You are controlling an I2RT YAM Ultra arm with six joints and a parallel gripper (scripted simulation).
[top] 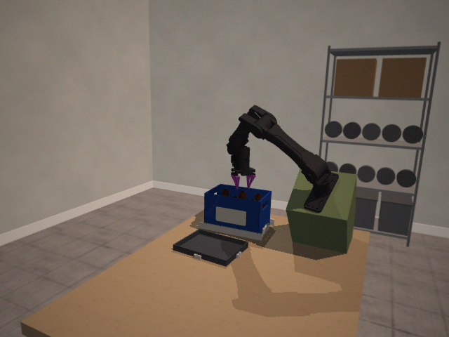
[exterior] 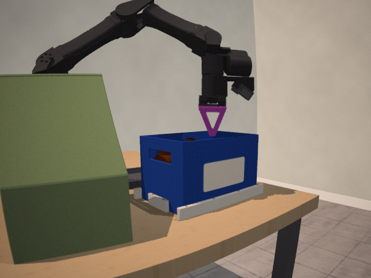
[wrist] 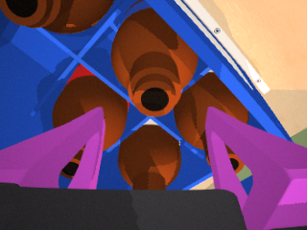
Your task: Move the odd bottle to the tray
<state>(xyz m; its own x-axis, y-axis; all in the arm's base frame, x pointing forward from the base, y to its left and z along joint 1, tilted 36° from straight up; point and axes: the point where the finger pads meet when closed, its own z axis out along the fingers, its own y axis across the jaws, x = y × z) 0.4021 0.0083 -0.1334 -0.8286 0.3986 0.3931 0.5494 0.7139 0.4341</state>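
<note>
The blue crate (top: 254, 217) (exterior: 191, 173) (wrist: 16, 91) stands upright with five brown bottles in it. In the wrist view there is a bottle at the top middle (wrist: 153, 48), one at the upper left (wrist: 79, 14), one at the left (wrist: 86, 101), one at the right (wrist: 208, 105) and one at the bottom middle (wrist: 150, 155), its mouth hidden by the gripper body. I cannot tell which neck differs. My gripper (top: 243, 188) (exterior: 213, 135) (wrist: 154, 116) is open and empty, pointing down, its fingertips about at the height of the crate's rim. The black tray (top: 206, 243) is flat and empty.
Pale strips (top: 231, 231) (exterior: 221, 201) lie along the crate's foot. Small pale blocks (top: 197, 256) touch the tray's edge. The green block (top: 318, 228) (exterior: 65, 215) under the arm's base stands beside the crate. A shelf rack (top: 373, 144) stands behind, off the table.
</note>
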